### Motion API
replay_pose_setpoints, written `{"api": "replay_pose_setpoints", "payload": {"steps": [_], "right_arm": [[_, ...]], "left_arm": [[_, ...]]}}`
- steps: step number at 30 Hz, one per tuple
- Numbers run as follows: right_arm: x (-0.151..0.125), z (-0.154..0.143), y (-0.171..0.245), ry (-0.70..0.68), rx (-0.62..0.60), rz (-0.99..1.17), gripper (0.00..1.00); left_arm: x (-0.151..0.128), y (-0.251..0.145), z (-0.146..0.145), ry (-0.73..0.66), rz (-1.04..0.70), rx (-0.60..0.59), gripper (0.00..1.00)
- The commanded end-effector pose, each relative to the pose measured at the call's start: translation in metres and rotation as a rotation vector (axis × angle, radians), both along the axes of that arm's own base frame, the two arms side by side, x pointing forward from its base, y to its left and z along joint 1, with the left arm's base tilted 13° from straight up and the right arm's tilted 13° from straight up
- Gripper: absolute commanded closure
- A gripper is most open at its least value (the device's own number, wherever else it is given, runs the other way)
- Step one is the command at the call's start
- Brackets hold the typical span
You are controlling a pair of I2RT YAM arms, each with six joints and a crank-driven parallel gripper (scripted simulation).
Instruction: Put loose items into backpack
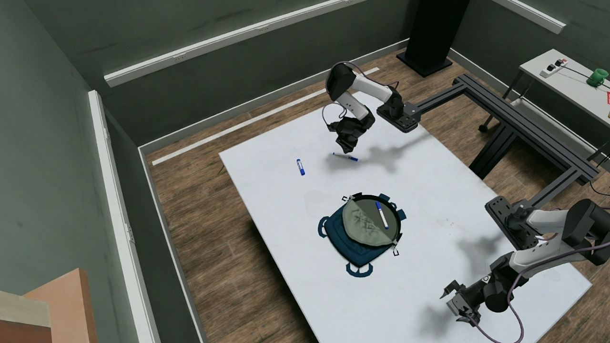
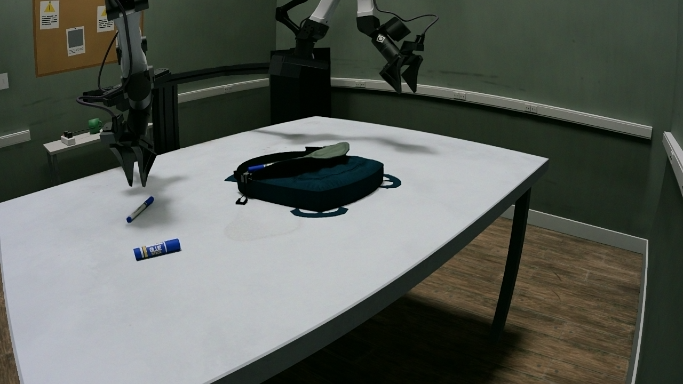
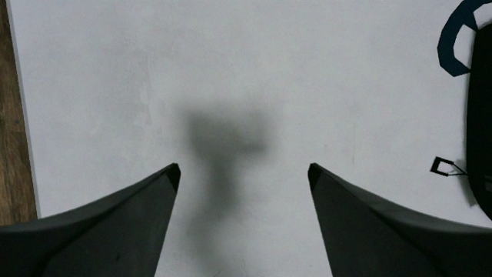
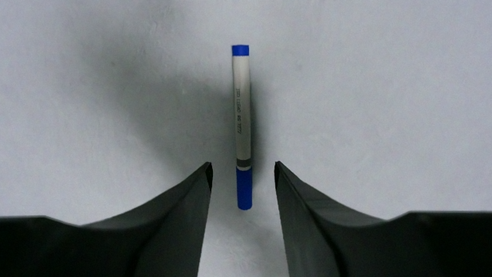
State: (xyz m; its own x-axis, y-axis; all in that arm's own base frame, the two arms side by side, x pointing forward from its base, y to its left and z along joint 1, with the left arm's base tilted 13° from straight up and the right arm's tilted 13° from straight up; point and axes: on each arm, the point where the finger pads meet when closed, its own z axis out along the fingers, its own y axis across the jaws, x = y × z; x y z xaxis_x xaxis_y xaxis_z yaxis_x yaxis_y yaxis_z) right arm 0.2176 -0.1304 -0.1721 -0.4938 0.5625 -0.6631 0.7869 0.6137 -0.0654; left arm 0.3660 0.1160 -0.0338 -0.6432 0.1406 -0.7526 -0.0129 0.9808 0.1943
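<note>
The navy backpack (image 1: 337, 239) (image 2: 343, 186) (image 3: 480, 115) lies open, its green flap (image 1: 361, 226) (image 2: 330, 151) folded back. A blue-and-white marker (image 1: 382, 216) (image 2: 256, 168) lies in the opening. A second marker (image 1: 351, 158) (image 2: 140, 210) (image 4: 242, 111) lies on the table. A blue glue stick (image 1: 300, 166) (image 2: 157, 249) lies on the table beyond it from the right arm. My right gripper (image 1: 348, 151) (image 2: 136, 185) (image 4: 243, 165) is partly open and empty above the second marker, its fingers either side of the cap end in the wrist view. My left gripper (image 1: 449, 307) (image 2: 406, 91) (image 3: 244, 166) is wide open and empty, raised away from the backpack.
The backpack stands between the two arms on the white table (image 1: 277, 204) (image 2: 286, 286). Its straps and a zip pull (image 1: 393, 252) (image 3: 437, 165) stick out around it. The dark arm mount frame (image 1: 528, 127) runs along the table's far side.
</note>
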Motion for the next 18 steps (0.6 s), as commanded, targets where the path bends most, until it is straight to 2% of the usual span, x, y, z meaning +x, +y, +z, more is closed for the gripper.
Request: {"api": "replay_pose_setpoints", "payload": {"steps": [1, 5, 6, 18], "right_arm": [[0.007, 0.005, -0.002, -0.038, -0.009, 0.019, 0.57], [0.002, 0.003, -0.001, -0.028, -0.005, 0.018, 0.57], [0.009, -0.001, -0.004, -0.041, -0.010, 0.019, 0.57], [0.008, -0.033, -0.010, -0.043, -0.011, 0.018, 0.57]], "left_arm": [[0.004, -0.001, 0.004, -0.014, -0.005, 0.002, 0.10], [0.004, -0.001, 0.004, -0.014, -0.005, 0.002, 0.10], [0.004, -0.001, 0.004, -0.014, -0.005, 0.002, 0.10], [0.004, -0.001, 0.004, -0.014, -0.005, 0.002, 0.10]]}}
